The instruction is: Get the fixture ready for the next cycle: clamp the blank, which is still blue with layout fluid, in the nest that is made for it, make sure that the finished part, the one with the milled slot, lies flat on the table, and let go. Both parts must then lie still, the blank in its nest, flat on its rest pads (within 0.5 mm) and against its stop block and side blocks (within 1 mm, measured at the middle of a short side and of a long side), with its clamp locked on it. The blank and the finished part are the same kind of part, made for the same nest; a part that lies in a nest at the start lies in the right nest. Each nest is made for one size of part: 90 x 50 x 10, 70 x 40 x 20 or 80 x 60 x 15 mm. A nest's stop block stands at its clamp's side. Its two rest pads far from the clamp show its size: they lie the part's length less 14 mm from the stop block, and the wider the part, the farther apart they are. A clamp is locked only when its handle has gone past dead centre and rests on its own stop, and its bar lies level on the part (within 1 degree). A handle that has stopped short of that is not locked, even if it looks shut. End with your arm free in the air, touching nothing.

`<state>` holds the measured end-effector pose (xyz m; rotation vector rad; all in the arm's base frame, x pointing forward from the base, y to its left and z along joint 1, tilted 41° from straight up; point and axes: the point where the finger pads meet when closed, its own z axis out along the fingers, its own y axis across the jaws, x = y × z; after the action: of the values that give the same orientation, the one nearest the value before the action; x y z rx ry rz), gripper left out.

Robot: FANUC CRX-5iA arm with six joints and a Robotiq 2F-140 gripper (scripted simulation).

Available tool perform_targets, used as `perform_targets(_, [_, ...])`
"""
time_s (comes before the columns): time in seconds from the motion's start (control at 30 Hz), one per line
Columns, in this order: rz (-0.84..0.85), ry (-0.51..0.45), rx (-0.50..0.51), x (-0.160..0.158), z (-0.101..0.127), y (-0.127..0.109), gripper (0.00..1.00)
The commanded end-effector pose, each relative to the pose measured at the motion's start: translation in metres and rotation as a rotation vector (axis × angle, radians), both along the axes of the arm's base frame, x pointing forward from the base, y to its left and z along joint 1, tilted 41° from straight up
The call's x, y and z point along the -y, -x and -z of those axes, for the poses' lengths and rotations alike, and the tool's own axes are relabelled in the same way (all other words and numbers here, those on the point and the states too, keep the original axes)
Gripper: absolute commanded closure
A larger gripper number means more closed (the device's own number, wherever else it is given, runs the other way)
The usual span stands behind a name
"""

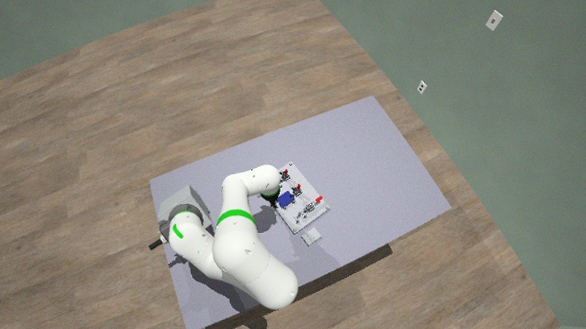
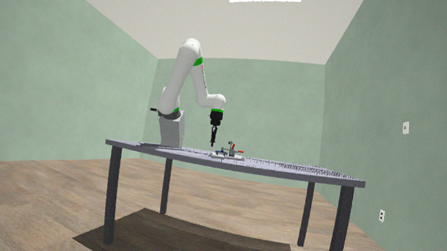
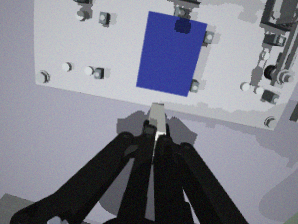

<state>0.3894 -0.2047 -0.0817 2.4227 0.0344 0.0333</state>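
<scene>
From overhead I see the arm's base [image 1: 192, 195] at nine o'clock on the table [image 1: 375, 164], the white plate [image 1: 322, 212] just right of the wrist, and the pale slotted part [image 1: 311, 236] lying on the table at the plate's six o'clock; my other two views do not show that part. The side view alone shows height: the gripper [image 2: 212, 143] hangs above the plate's edge, pointing straight down. My wrist camera gives the detail: the gripper's fingers are pressed together with nothing between them, and the blue block [image 3: 170, 54] lies in the middle nest at twelve o'clock, a clamp tip [image 3: 182, 26] over its far end.
</scene>
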Motion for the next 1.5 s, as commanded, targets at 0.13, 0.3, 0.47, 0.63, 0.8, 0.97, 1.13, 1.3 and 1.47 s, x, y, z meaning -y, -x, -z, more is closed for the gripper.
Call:
perform_targets(0.13, [0.000,0.000,0.000,-0.020,-0.023,0.001,1.00])
perform_targets(0.3, [0.000,0.000,0.000,-0.023,-0.026,0.001,1.00])
perform_targets(0.47, [0.000,0.000,0.000,-0.023,-0.027,0.001,1.00])
perform_targets(0.63, [0.000,0.000,0.000,-0.023,-0.027,0.001,1.00])
perform_targets(0.8, [0.000,0.000,0.000,-0.023,-0.027,0.001,1.00])
perform_targets(0.97, [0.000,0.000,0.000,-0.023,-0.027,0.001,1.00])
perform_targets(1.13, [0.000,0.000,0.000,-0.023,-0.026,0.001,1.00])
perform_targets(1.3, [0.000,0.000,0.000,-0.023,-0.026,0.001,1.00])
perform_targets(1.47, [0.000,0.000,0.000,-0.024,-0.026,0.000,1.00])
